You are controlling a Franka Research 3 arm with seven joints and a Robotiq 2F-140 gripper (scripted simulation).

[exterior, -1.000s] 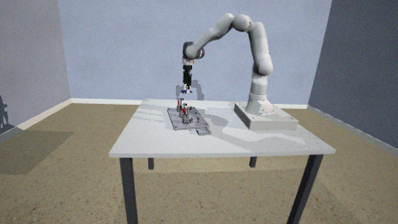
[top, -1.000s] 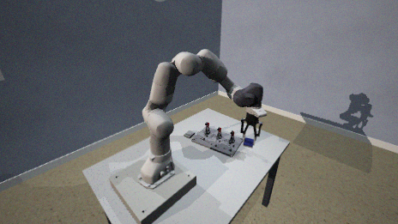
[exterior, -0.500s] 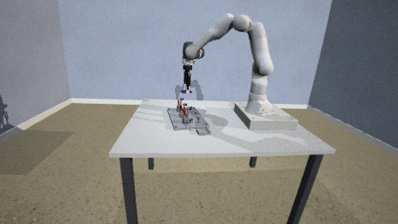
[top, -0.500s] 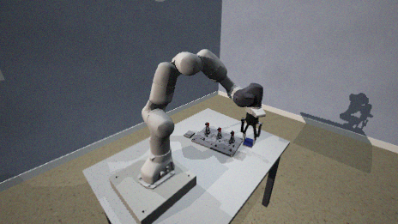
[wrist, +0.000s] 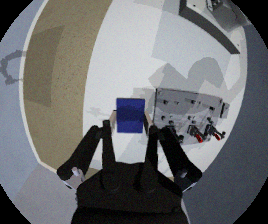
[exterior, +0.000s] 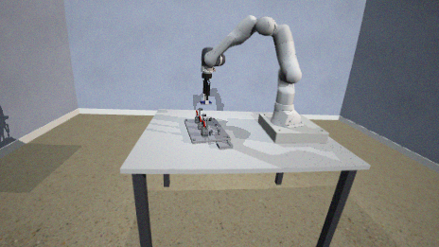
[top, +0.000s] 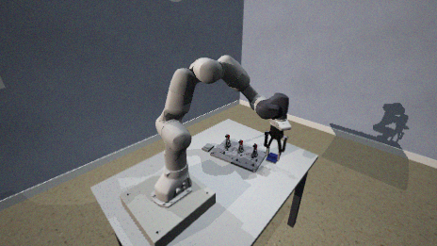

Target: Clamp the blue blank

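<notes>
The blue blank [top: 272, 157] [exterior: 203, 102] [wrist: 130, 115] is held between the fingertips of my gripper [top: 272, 155] [exterior: 206, 100] [wrist: 130, 115], which is shut on it. It hangs above the table, beside the end of the fixture plate [top: 245, 160] [wrist: 182, 97]. Three clamps with red handles stand in a row on the plate; the middle clamp [top: 241, 145] and the two others look raised in the top view, but their exact state is too small to tell. A grey part [top: 207, 147] [exterior: 224, 146] [wrist: 225, 110] lies on the table at the plate's other end; its slot cannot be made out.
The robot's base block [top: 141, 210] [exterior: 303, 136] [wrist: 210, 26] stands on the table [top: 226, 199] [exterior: 265, 157] [wrist: 120, 55], away from the plate. The table's edge runs beyond the blank, on the side away from the plate. Small pads and blocks stick up from the plate.
</notes>
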